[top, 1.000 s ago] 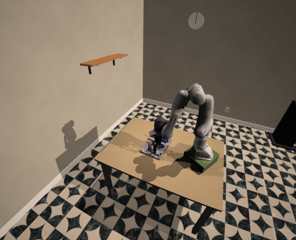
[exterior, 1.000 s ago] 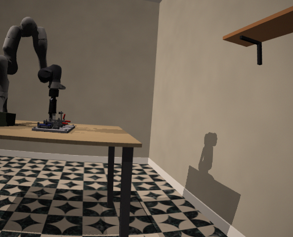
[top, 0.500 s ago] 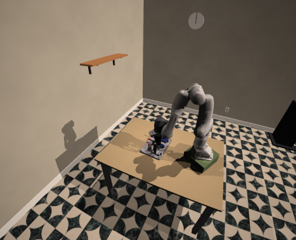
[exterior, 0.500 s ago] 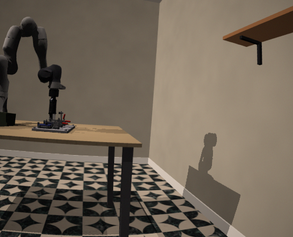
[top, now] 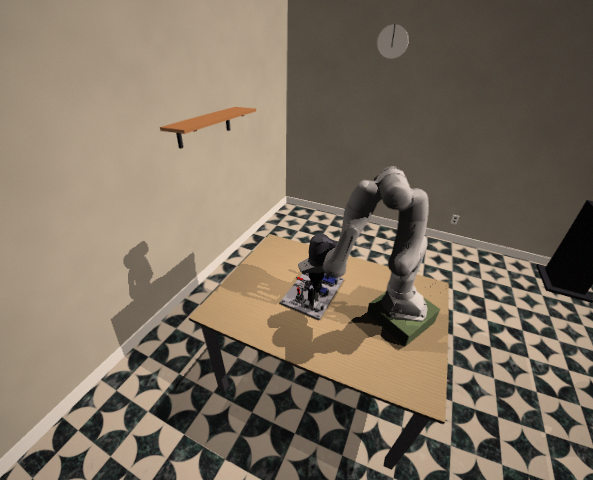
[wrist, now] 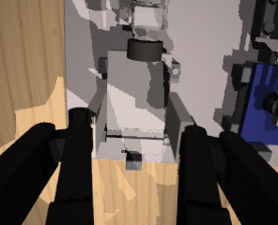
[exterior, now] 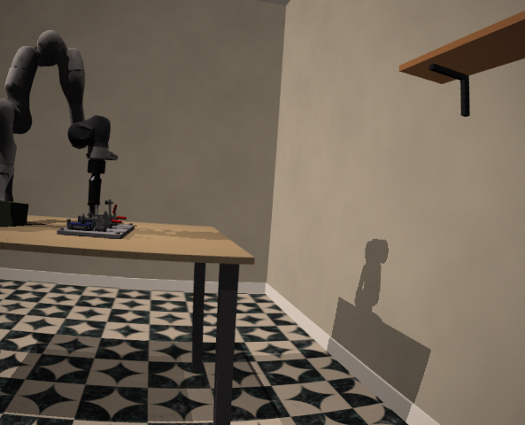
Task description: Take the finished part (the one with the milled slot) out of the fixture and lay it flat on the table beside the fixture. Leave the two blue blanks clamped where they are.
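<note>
The grey finished part [wrist: 135,103] sits in the fixture [wrist: 202,37] [top: 292,303] [exterior: 120,232], with a thin slot line across its near end. My gripper [wrist: 136,104] [top: 310,300] [exterior: 92,213] reaches straight down onto the fixture, and its two black fingers are shut on the grey part's sides. A blue blank [wrist: 265,103] [top: 329,280] sits clamped to the right in the wrist view. The second blank is not clear in any view.
The fixture lies on a wooden table [top: 389,372] [exterior: 171,244] [wrist: 26,56], near its left half. The robot's green base [top: 415,325] stands on the table to the right. A wall shelf [top: 208,119] hangs far off.
</note>
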